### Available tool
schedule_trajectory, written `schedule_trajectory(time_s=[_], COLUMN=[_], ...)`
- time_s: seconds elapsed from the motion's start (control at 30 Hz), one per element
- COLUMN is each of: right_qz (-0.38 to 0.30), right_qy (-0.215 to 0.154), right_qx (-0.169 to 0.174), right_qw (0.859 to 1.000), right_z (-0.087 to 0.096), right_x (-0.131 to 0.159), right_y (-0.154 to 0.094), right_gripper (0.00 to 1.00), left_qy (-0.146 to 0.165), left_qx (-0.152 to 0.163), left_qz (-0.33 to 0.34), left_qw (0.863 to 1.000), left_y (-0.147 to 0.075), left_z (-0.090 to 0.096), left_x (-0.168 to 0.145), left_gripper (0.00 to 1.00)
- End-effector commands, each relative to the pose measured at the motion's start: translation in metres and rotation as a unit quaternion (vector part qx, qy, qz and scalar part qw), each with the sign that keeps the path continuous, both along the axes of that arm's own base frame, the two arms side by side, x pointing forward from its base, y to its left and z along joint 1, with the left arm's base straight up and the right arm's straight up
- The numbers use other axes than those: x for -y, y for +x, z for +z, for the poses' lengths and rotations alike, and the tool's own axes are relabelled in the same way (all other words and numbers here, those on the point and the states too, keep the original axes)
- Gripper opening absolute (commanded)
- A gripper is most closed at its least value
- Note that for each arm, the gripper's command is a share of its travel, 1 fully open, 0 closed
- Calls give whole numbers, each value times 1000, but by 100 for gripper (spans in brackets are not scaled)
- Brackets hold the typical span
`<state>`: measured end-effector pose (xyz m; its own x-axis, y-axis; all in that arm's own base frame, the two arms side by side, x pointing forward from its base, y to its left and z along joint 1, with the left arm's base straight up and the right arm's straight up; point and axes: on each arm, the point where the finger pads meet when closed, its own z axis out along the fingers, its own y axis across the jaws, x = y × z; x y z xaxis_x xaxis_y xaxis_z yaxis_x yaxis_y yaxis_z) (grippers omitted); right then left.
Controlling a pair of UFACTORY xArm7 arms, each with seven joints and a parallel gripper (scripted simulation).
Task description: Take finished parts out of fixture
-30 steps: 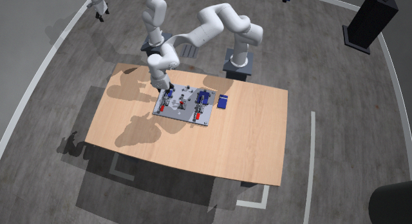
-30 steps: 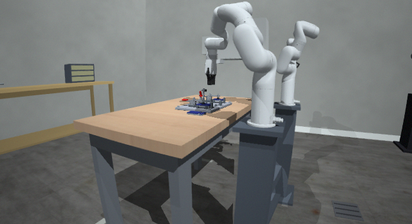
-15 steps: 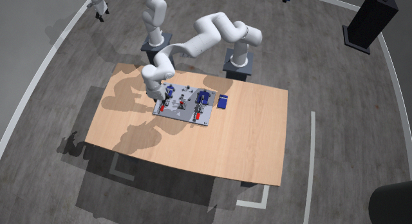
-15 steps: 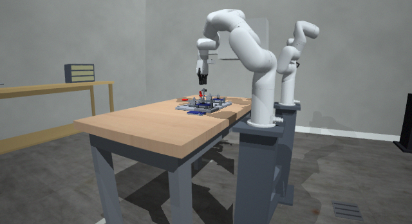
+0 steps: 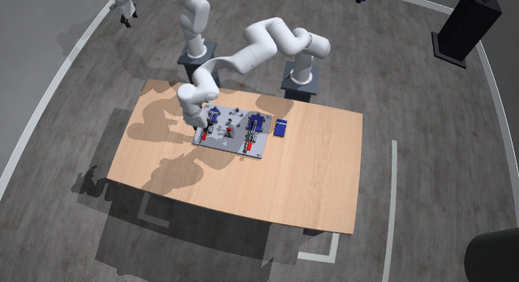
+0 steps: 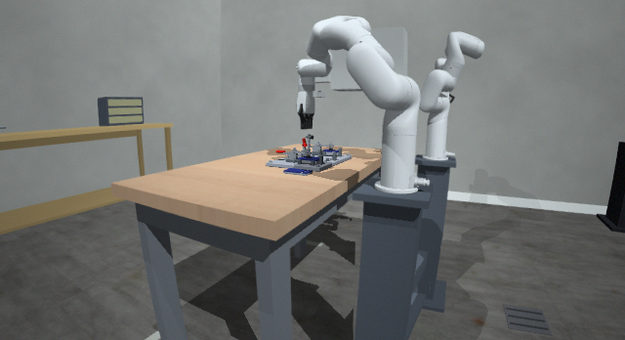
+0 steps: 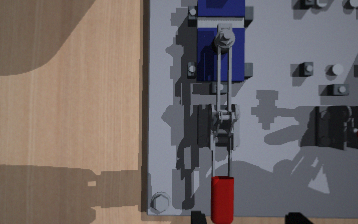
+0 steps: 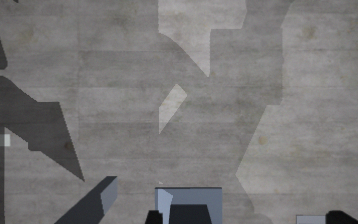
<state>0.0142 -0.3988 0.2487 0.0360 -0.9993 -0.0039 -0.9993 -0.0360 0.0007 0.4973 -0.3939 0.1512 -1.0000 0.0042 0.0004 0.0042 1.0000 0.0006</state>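
A slotted blue part sits in the end station of the fixture plate, with its clamp arm over it and the red handle lying back. Another blue part sits under the clamp at the opposite end; no slot is discernible. A slotted blue part lies flat on the table beside the plate. My left gripper is half open and empty, above the first clamp's handle. My right gripper is open and empty, away from the table.
The middle station holds no part; its clamp is open, with its red handle raised. Small posts and bolts stand up from the plate. The left arm reaches across the back of the table. The right arm's pedestal stands behind it.
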Motion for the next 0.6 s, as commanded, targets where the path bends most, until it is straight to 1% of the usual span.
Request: schedule_trajectory(time_s=[0.0,0.2,0.27,0.57], right_qz=[0,0,0,0], right_qy=[-2,-2,-2,-2], right_qx=[0,0,0,0], right_qw=[1000,1000,1000,1000], right_z=[1,1,1,1], right_x=[1,1,1,1], right_y=[0,0,0,0], right_gripper=[100,100,100,100], left_qy=[-2,-2,-2,-2], left_qx=[2,2,2,2], left_qz=[0,0,0,0], left_qw=[1000,1000,1000,1000], left_y=[1,1,1,1], left_z=[-7,-27,-27,-55], left_x=[1,1,1,1], left_gripper=[48,48,48,48])
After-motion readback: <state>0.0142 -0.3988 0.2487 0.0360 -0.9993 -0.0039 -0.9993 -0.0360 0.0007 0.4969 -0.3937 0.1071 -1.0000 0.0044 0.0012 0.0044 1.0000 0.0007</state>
